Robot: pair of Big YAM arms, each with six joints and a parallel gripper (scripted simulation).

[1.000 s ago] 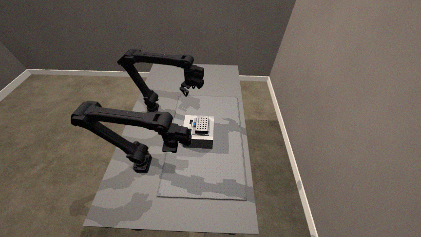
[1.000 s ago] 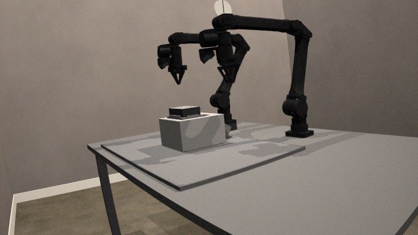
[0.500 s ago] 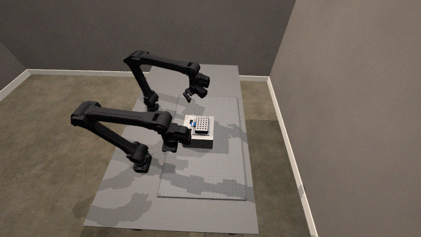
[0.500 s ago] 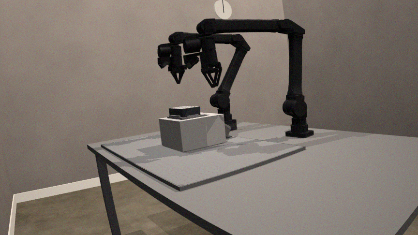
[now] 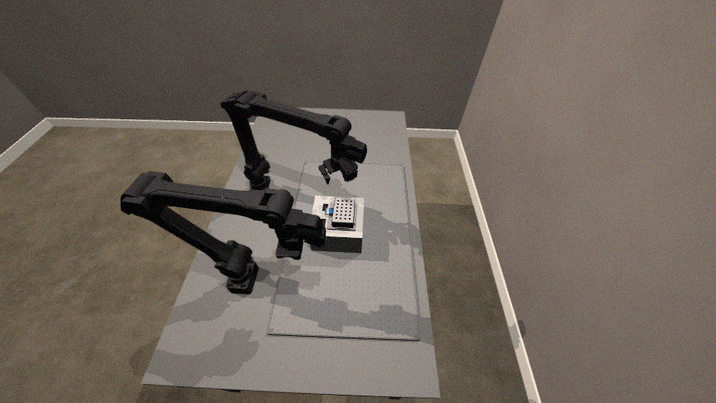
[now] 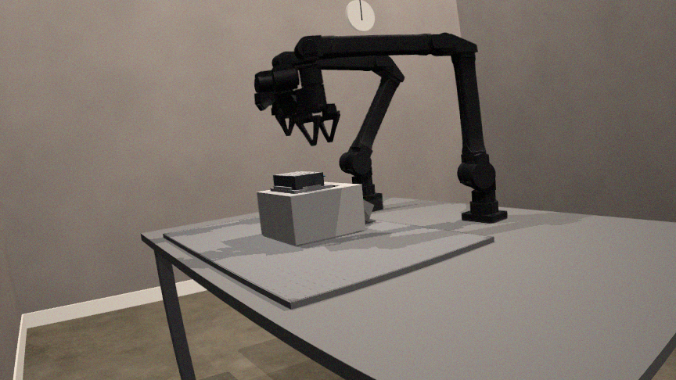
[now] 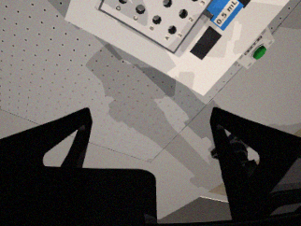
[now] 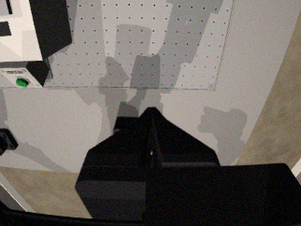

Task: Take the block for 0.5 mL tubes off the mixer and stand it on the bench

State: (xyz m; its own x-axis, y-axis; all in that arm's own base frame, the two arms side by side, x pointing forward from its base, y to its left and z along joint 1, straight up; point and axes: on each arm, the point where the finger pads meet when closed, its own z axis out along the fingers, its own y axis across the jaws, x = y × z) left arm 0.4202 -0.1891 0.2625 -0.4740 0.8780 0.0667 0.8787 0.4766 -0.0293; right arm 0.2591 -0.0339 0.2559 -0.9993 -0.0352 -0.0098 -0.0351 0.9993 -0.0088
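The grey tube block (image 5: 344,210) with rows of holes sits on top of the white mixer (image 5: 340,231), which stands on the bench. Both also show in the exterior view, block (image 6: 298,179) on mixer (image 6: 311,213). In the left wrist view the block (image 7: 168,0) carries a blue 0.5 mL label (image 7: 224,8) on the dark lever bar at its front. My left gripper (image 5: 340,172) is open and empty, hovering high above and behind the mixer. My right gripper (image 5: 290,252) is shut on nothing and hangs in the air beside the mixer's front.
A perforated grey mat (image 5: 350,280) lies under the mixer. A green button (image 7: 259,53) sits on the mixer's front face and also shows in the right wrist view (image 8: 22,82). The two grippers hang close together in the exterior view, left (image 6: 318,132), right (image 6: 286,128).
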